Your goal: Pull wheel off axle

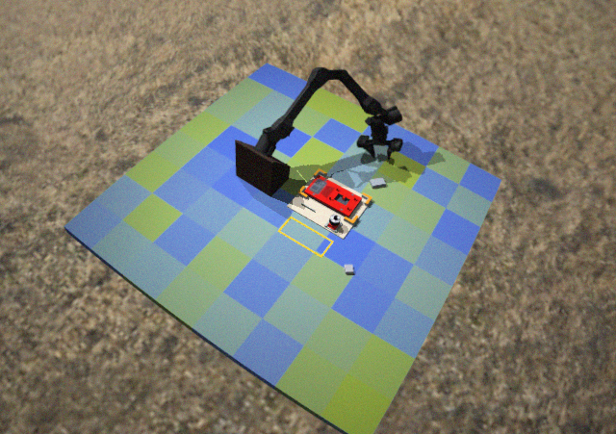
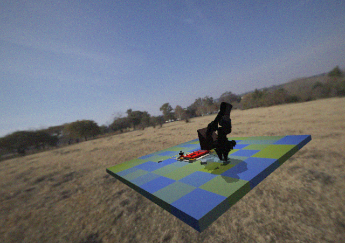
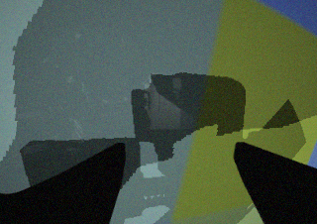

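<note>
A small dark wheel (image 1: 335,221) (image 2: 181,153) sits on an upright axle at the near corner of a white board (image 1: 318,212) that carries a red part (image 1: 332,195) (image 2: 195,154). A yellow marked rectangle (image 1: 298,242) lies on the table just in front of the board. My gripper (image 1: 378,152) (image 2: 225,154) (image 3: 180,151) is open and empty. It hangs over the table behind and to the right of the board, well away from the wheel. In the wrist view I see only its own shadow on the teal and green squares between the fingers.
The arm's dark base block (image 1: 261,168) stands left of the board. A small grey block (image 1: 377,182) lies near the gripper, and another grey block (image 1: 348,268) lies in front of the marked rectangle. The checkered table (image 1: 149,216) ends in a drop on all sides.
</note>
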Controlling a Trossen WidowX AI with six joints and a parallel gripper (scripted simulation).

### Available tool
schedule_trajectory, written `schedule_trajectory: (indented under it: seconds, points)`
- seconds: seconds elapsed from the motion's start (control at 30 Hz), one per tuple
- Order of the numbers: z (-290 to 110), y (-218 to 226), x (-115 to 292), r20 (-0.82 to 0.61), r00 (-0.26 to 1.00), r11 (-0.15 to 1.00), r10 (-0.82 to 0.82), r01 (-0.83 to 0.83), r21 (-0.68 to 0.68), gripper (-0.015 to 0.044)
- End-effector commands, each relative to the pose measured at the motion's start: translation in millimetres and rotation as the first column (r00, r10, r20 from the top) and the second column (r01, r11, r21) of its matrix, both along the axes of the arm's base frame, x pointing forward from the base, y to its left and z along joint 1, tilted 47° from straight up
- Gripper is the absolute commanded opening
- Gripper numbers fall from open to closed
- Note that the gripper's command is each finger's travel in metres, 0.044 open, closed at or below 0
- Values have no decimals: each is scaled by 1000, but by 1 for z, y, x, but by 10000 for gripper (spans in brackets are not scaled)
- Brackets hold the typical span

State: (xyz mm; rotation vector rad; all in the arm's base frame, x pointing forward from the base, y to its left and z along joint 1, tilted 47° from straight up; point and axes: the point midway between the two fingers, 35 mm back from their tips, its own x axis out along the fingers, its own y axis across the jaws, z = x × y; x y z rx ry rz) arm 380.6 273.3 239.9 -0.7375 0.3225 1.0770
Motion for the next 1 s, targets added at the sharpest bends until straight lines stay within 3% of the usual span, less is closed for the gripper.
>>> schedule_trajectory:
  seconds: [0.0, 0.23, 0.43, 0.7, 0.97]
  points:
    - [-30, -33, 19, -124, 989, 997, -81, 79, -21, 300]
    - [-92, -109, 45, -381, 888, 966, -257, 252, -65, 300]
    - [-142, -180, 48, -593, 707, 907, -385, 407, -103, 300]
    - [-199, -274, 27, -829, 341, 774, -443, 613, -161, 300]
    - [-244, -356, -20, -955, -81, 572, -284, 785, -237, 300]
